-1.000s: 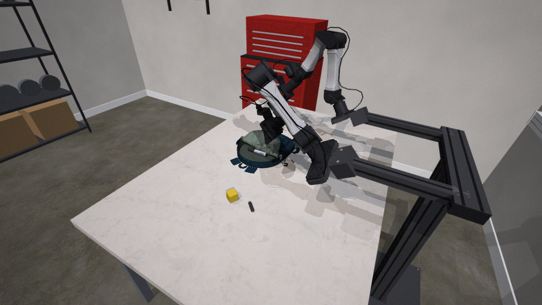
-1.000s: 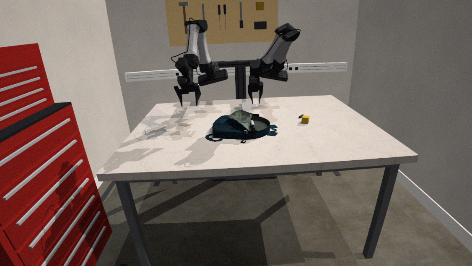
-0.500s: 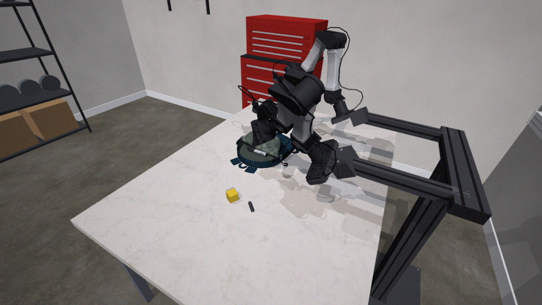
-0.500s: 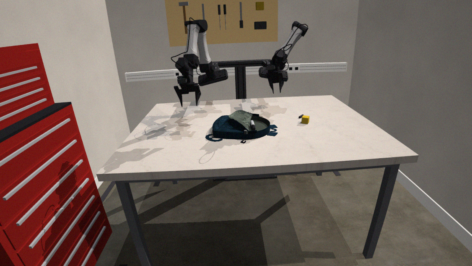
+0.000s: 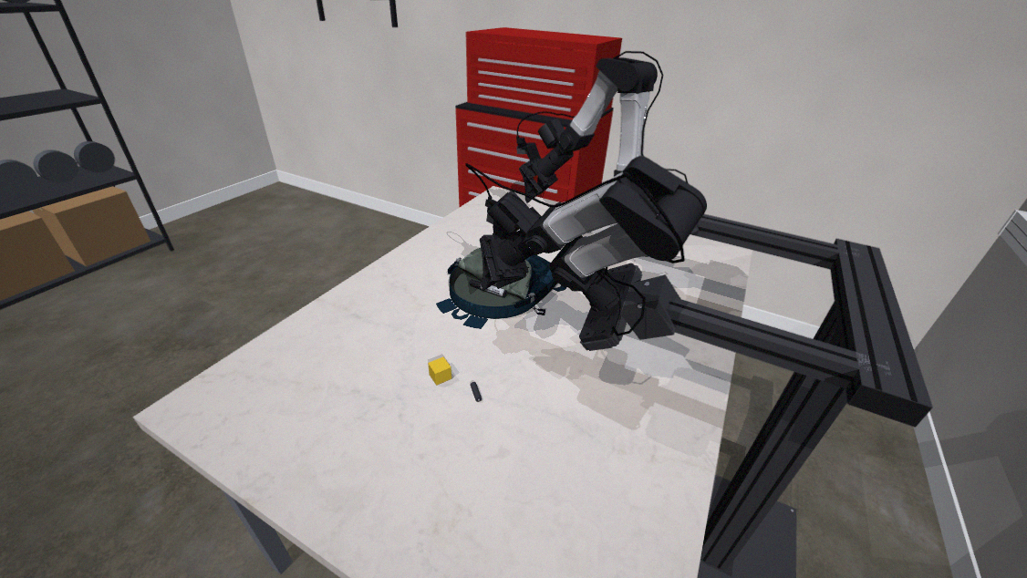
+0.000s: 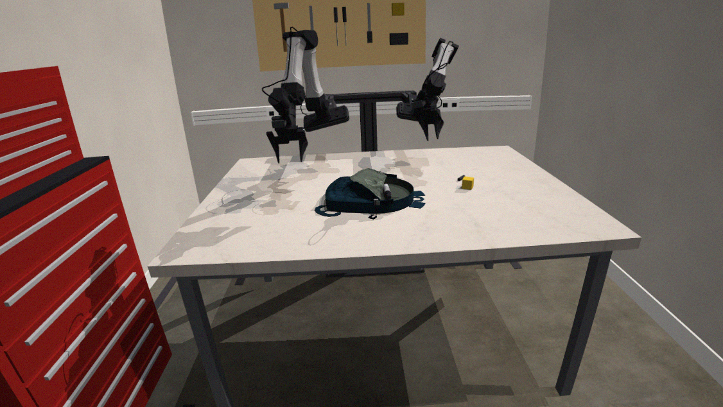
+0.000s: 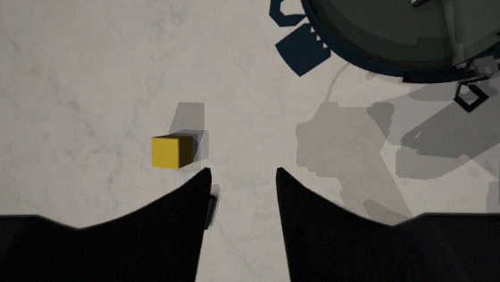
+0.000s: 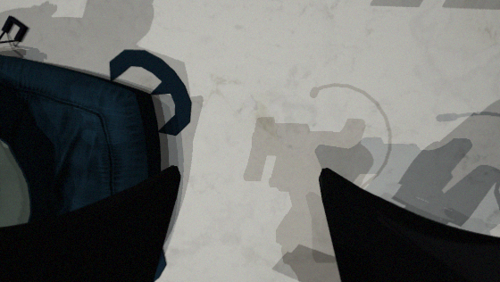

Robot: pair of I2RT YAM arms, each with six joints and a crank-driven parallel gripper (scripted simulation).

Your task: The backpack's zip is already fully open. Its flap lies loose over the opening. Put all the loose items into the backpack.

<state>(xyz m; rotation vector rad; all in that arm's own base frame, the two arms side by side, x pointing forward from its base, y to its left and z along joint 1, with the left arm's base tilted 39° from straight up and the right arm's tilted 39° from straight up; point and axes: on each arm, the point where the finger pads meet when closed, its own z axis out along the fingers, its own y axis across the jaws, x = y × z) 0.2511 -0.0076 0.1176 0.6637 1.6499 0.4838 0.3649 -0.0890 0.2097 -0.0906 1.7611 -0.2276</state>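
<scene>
Yellow cube [image 5: 440, 370] [image 6: 467, 183] [image 7: 165, 153] and small black stick [image 5: 475, 391] [image 6: 460, 178] [image 7: 210, 211] on the surface [image 5: 323, 466] [image 6: 505, 222] [image 7: 112, 67] [image 8: 268, 53], between backpack [image 5: 495, 310] [image 6: 354, 204] [image 7: 357, 60] [image 8: 125, 147] and left arm's side edge. White-and-black marker [image 5: 493, 290] [image 6: 387, 190] inside backpack, beside the bunched flap [image 5: 471, 266] [image 6: 369, 180]. Left gripper [image 5: 499, 283] [image 6: 433, 138] [image 7: 244, 169]: fingers partly spread, holding nothing. Right gripper [image 5: 530, 195] [image 6: 291, 162] [image 8: 250, 169]: fingers wide apart, also holding nothing.

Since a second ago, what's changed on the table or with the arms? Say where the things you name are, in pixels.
The left gripper [image 5: 495, 285] [image 6: 433, 139] [image 7: 244, 171] moved from above the backpack [image 5: 495, 308] [image 6: 354, 206] [image 7: 370, 67] [image 8: 89, 134] toward the yellow cube [image 5: 440, 370] [image 6: 467, 183] [image 7: 165, 153]. Nothing was grasped or released. Cube, backpack and right arm stayed put.
</scene>
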